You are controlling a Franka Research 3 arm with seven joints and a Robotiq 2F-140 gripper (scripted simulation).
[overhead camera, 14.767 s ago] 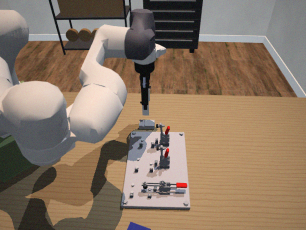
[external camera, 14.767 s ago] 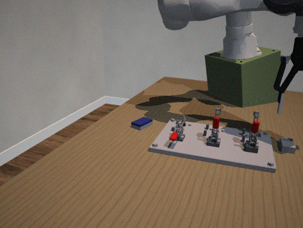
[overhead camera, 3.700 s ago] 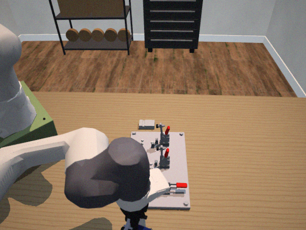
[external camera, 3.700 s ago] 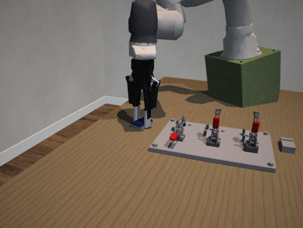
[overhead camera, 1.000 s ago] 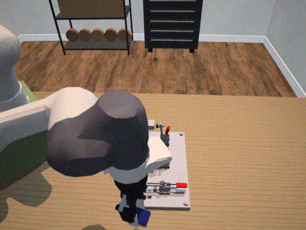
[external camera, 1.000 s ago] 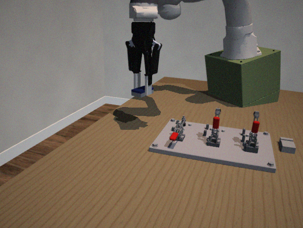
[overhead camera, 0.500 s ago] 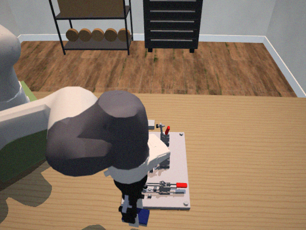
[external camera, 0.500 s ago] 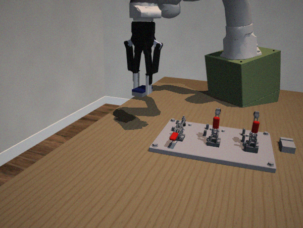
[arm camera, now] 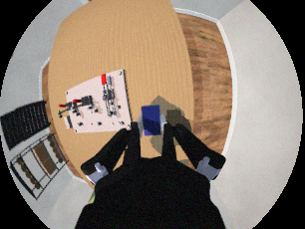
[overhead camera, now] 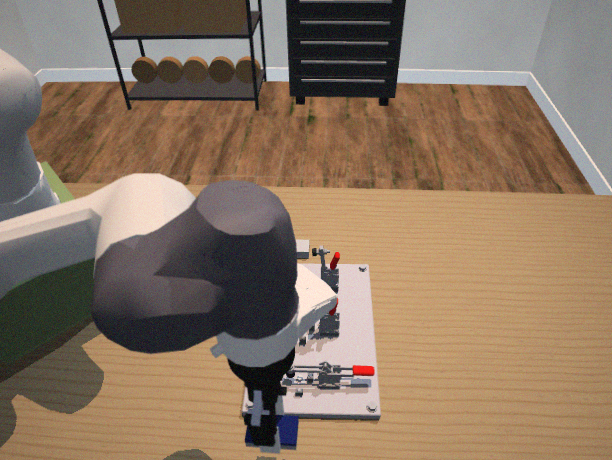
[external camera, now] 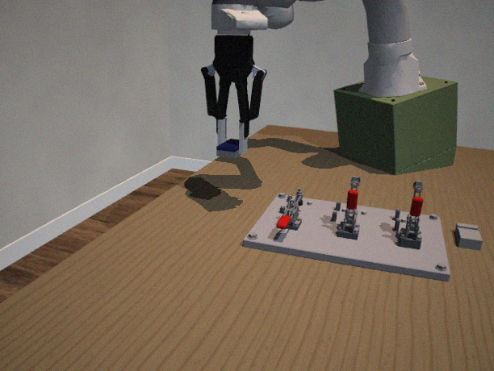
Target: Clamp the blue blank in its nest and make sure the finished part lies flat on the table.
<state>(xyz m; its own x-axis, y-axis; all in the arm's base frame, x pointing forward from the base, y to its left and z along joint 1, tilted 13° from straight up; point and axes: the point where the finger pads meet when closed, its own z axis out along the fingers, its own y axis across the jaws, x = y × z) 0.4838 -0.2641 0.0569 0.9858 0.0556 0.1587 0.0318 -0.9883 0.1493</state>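
My gripper (overhead camera: 264,434) (external camera: 232,142) (arm camera: 152,118) is shut on the blue blank (overhead camera: 288,431) (external camera: 228,147) (arm camera: 152,118) and holds it level, high above the table, off the left end of the grey fixture plate (overhead camera: 357,300) (external camera: 315,242) (arm camera: 93,89). The plate carries three toggle clamps with red handles. The clamp nearest my gripper has its handle (overhead camera: 363,370) (external camera: 284,221) lying down. The middle handle (external camera: 352,198) and the far handle (overhead camera: 335,260) (external camera: 416,206) stand upright. All three nests look empty. The grey finished part (overhead camera: 302,248) (external camera: 468,235) lies flat on the table just past the plate's far end.
The robot's green base (external camera: 397,121) stands on the table behind the plate. My arm's elbow (overhead camera: 200,265) hides part of the plate in the top view. The table's edge runs close below my gripper, with wooden floor beyond. A shelf rack (overhead camera: 185,90) and a drawer cabinet (overhead camera: 345,45) stand at the wall.
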